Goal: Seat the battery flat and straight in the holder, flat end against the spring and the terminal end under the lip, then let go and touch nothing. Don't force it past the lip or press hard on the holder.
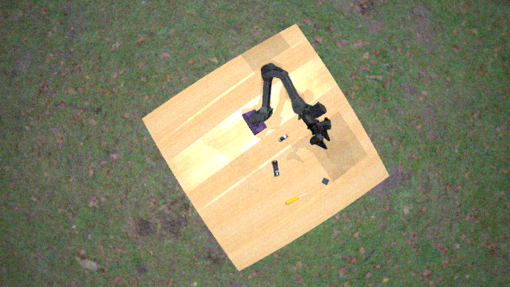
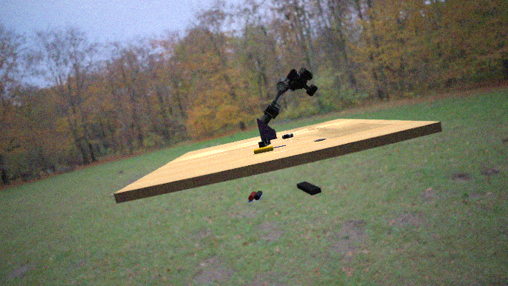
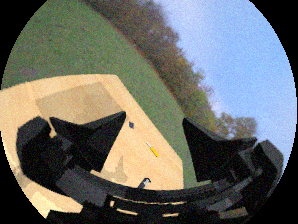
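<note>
The battery (image 1: 282, 137) (image 2: 287, 136), small and dark with a pale middle, lies on the table near the arm's base. The holder (image 1: 275, 168) (image 2: 264, 144) (image 3: 144, 183), longer and dark with silvery metal toward one end, lies on the table apart from the battery, toward the screwdriver. The spring and lip are too small to tell apart. My gripper (image 1: 327, 144) (image 3: 154, 117) is open and empty. It is high above the table, off to the right of both in the top view.
A yellow screwdriver (image 1: 292, 200) (image 2: 263, 150) (image 3: 154, 150) and a small dark square (image 1: 325, 181) (image 2: 320, 140) (image 3: 131, 125) lie on the wooden table (image 1: 238, 238) (image 2: 174, 174). A black block (image 2: 309, 187) and a small red and dark object (image 2: 255, 195) show below the table edge.
</note>
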Tool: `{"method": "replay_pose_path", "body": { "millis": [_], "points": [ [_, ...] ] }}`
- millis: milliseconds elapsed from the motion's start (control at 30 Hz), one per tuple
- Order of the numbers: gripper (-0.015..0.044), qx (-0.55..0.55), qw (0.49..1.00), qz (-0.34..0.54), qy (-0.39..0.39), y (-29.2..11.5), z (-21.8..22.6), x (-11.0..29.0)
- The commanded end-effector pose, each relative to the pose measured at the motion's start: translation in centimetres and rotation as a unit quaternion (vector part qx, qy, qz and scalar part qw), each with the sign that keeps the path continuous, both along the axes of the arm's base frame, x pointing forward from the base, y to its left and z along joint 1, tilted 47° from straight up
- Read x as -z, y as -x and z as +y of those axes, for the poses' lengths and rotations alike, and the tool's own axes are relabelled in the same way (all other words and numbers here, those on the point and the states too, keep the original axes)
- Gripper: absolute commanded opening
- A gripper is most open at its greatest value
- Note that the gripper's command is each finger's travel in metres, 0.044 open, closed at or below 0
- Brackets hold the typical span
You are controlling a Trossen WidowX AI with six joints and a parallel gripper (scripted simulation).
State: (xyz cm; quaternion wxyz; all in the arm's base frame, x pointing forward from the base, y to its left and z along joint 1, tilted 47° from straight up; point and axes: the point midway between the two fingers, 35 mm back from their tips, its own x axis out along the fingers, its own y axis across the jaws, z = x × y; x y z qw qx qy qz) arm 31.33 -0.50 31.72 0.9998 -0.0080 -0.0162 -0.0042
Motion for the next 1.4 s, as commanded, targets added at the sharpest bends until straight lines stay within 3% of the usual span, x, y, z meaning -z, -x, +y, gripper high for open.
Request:
{"method": "replay_pose_path", "body": {
  "millis": [0, 67, 167, 333, 500, 667, 700, 1367],
  "points": [
    [0.0374, -0.003, 1.0, 0.008, -0.008, -0.1, 0.1, 0.4],
    [0.0321, -0.024, 0.994, 0.075, -0.073, -0.9, 0.5, 3.6],
    [0.0243, -0.04, 0.946, 0.226, -0.23, -1.2, 1.5, 10.5],
    [0.0243, 0.0, 0.809, 0.4, -0.431, 1.0, 2.9, 17.9],
    [0.0243, 0.098, 0.593, 0.527, -0.6, 4.9, 4.5, 22.8],
    [0.0243, 0.247, 0.281, 0.591, -0.714, 9.5, 6.6, 25.0],
    [0.0243, 0.266, 0.242, 0.593, -0.721, 10.0, 6.9, 25.1],
    [0.0243, 0.272, 0.23, 0.593, -0.722, 10.0, 7.2, 25.4]
  ]
}}
